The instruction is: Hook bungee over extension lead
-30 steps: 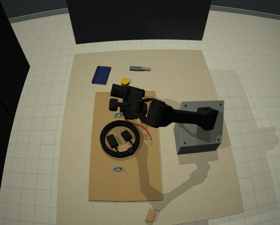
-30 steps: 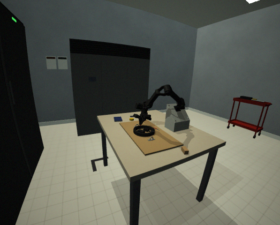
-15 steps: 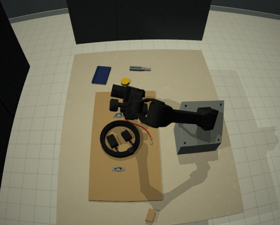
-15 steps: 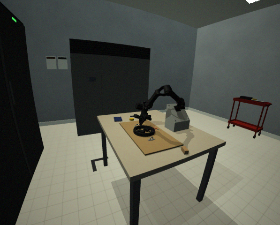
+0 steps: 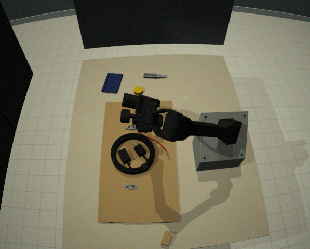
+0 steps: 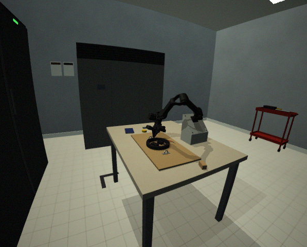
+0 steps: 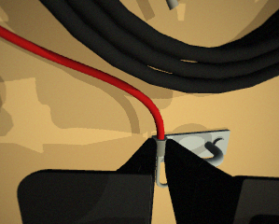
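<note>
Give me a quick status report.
Gripper shut on bungee hook, beside near eye, not hooked. Far hook loose on board. Nothing blocking.

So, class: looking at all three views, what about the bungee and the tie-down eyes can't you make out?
- Top view: the arm covers the gripped end of the bungee beside the far eye.
- Wrist view: the fingers hide part of the hook; whether it has caught the eye is unclear.
- Exterior view: the near eye is too small for detail.

Fingers hide the hook's sides
</note>
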Tool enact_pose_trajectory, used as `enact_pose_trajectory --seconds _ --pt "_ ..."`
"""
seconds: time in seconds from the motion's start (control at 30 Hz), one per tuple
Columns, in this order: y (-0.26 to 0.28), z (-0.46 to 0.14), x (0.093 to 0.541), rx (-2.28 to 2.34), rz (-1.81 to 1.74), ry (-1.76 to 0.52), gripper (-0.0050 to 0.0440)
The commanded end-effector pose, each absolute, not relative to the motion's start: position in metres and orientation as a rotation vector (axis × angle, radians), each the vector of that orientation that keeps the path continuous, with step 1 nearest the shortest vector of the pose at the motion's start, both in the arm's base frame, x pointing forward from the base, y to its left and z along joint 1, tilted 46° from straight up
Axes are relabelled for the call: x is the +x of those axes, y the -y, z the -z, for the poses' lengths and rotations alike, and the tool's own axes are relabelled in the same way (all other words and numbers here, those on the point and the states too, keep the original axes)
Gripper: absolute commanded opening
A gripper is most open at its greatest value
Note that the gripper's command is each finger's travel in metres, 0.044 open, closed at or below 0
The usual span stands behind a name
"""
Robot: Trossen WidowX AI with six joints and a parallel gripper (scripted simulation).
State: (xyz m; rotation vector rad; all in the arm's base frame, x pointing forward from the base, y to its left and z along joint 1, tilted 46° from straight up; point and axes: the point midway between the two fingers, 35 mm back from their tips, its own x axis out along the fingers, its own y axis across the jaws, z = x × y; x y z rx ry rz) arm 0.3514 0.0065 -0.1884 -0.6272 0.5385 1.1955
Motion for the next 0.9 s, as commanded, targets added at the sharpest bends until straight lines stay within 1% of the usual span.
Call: enact_pose_trajectory --seconds 0.0,0.87 --pt "-0.0028 0.1832 0.3615 -0.646 -1.182 -0.524 -0.0050" --pt "-0.0047 0.1833 0.3643 -0.644 -1.182 -0.524 -0.0050"
